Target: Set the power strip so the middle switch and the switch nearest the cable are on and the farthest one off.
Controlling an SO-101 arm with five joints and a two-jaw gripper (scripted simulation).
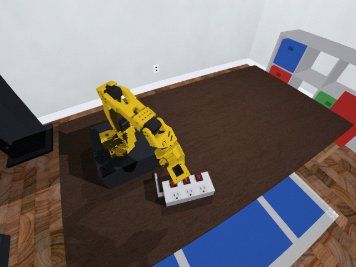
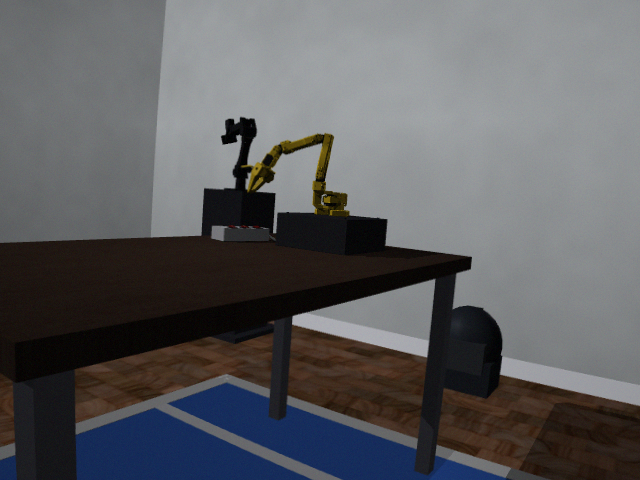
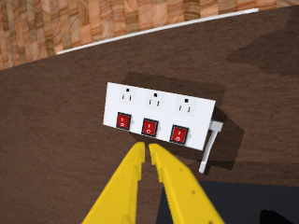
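1. Near the table's front edge, just beside the arm's black base block [image 1: 134, 166], the white power strip [image 1: 201, 195] lies right way up, sockets and switches facing the ceiling.
2. Its long axis runs crosswise to the arm's reach; the stub of cable [image 3: 208, 149] leaves the end that sits right in the wrist view.
3. Three red rocker switches line the edge nearer the arm: the switch nearest the cable [image 3: 178, 133], the middle switch [image 3: 149, 126], and the switch farthest from the cable [image 3: 122, 121].
4. The gripper [image 3: 147, 152] is clenched on nothing, its two yellow tips nearly together, forming a single poking point.
5. That point hangs above the strip, aimed just short of the middle switch; the exterior view shows clear air between the two.
6. I judge the coming press needs a downward, slightly forward push.
7. Each rocker carries small white marks, too small to read; no brand shows.
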